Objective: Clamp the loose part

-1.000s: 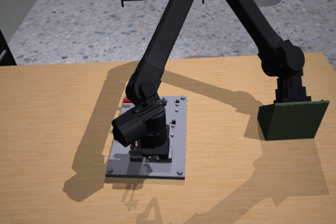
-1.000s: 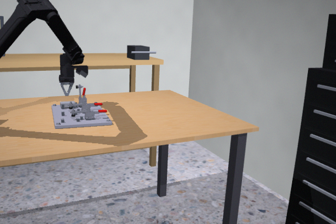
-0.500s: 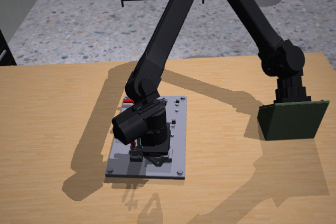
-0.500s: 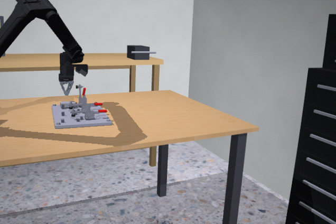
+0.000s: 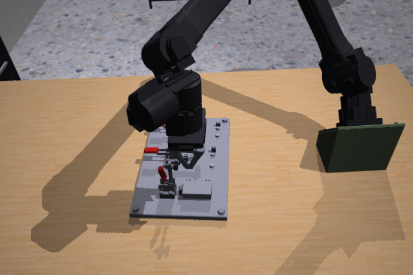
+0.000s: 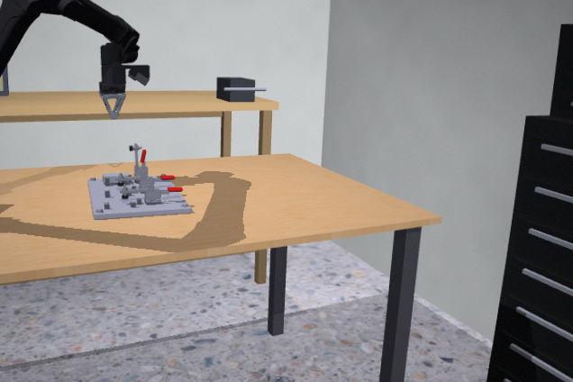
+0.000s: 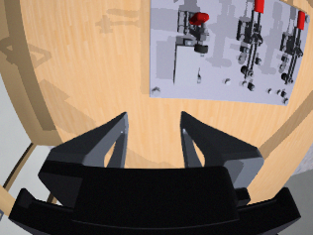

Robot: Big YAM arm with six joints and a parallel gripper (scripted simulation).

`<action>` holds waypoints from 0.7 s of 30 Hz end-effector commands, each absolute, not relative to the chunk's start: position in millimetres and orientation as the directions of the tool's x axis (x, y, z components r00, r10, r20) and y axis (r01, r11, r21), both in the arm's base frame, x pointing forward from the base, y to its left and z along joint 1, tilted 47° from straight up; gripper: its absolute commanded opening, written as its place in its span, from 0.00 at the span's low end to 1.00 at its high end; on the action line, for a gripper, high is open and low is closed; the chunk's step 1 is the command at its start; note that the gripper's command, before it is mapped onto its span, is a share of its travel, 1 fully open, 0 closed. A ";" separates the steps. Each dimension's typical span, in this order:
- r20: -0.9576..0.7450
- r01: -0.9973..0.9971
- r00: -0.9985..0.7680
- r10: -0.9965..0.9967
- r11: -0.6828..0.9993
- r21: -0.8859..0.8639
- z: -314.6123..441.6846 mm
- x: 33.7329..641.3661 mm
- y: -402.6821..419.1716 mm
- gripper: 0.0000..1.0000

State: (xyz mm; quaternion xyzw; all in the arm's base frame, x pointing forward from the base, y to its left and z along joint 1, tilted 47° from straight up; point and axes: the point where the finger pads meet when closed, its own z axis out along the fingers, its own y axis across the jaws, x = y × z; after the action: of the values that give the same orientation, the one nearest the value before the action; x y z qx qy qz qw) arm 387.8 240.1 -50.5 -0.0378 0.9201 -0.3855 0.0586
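Observation:
A flat grey rectangular part point(image 5: 197, 189) point(image 6: 115, 176) point(image 7: 186, 65) lies in the near end nest of the grey fixture plate point(image 5: 197, 209) point(image 7: 213, 92), beside a dark block. Whether it touches every block is too small to tell. That nest's clamp has its red handle point(image 5: 162, 173) point(image 6: 143, 155) point(image 7: 199, 19) upright and its bar raised off the part. The middle clamp's handle point(image 5: 150, 150) point(image 6: 168, 177) point(image 7: 259, 5) and the far clamp's handle point(image 6: 175, 189) point(image 7: 301, 20) lie level, bars down. My gripper point(image 5: 189, 165) point(image 6: 113, 115) point(image 7: 154, 118) is open and empty, high above the plate.
The raised clamp bar stands tall beside the part. A dark green angled block point(image 5: 360, 151) is at the foot of the arm, on the right in the top view. A back bench holds a dark box point(image 6: 236, 89).

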 end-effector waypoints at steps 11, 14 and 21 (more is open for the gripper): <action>-0.133 0.030 -0.987 -0.089 0.716 -0.698 -20.7 399.9 265.9 0.45; -0.120 0.031 -0.990 -0.074 0.712 -0.702 -17.9 412.6 251.6 0.45; -0.115 0.029 -0.990 -0.075 0.708 -0.706 -10.2 430.8 243.3 0.45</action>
State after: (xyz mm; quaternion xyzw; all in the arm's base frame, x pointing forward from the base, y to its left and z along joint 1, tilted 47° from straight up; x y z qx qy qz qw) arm 408.3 233.1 -32.1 -0.0157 0.9160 -0.3968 0.0563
